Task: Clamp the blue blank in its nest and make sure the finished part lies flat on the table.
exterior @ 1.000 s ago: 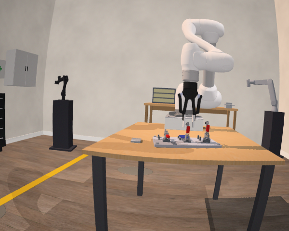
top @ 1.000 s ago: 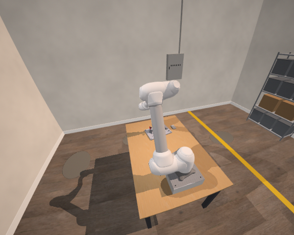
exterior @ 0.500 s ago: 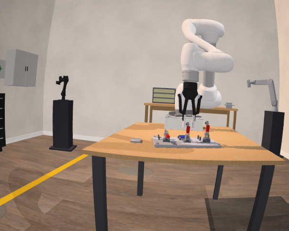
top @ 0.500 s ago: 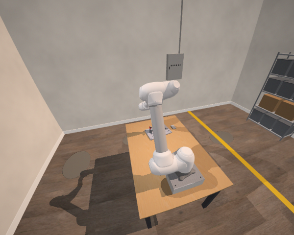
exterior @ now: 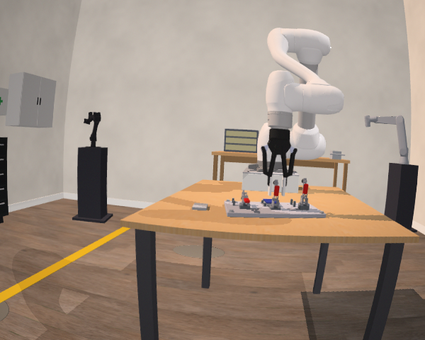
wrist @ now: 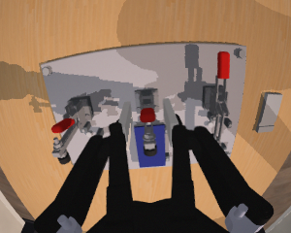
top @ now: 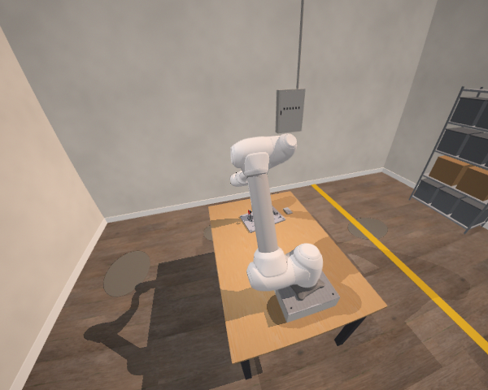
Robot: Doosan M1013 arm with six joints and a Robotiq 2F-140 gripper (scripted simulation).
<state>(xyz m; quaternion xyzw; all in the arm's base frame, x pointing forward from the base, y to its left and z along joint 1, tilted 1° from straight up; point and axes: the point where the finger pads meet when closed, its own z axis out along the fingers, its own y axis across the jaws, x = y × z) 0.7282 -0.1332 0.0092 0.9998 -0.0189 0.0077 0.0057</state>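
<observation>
The blue blank [wrist: 149, 144] lies in the middle nest of the grey fixture plate [wrist: 145, 91], which also shows in the exterior view [exterior: 275, 212]. The middle clamp's red handle [wrist: 147, 116] [exterior: 275, 190] stands upright. My gripper [wrist: 146, 109] hangs straight down over this nest, its fingers partly apart on either side of that handle [exterior: 276, 188], not closed on it. The grey finished part [wrist: 269, 112] [exterior: 200, 206] lies flat on the table beside the plate; its slot is too small to see.
Two more clamps stand on the plate. One has its red handle upright [exterior: 304, 188] [wrist: 63, 126]; the other's handle lies low [exterior: 246, 200] [wrist: 223, 65]. Small blocks and pads stud the plate. My arm's base block [top: 307, 300] is at the table's other end.
</observation>
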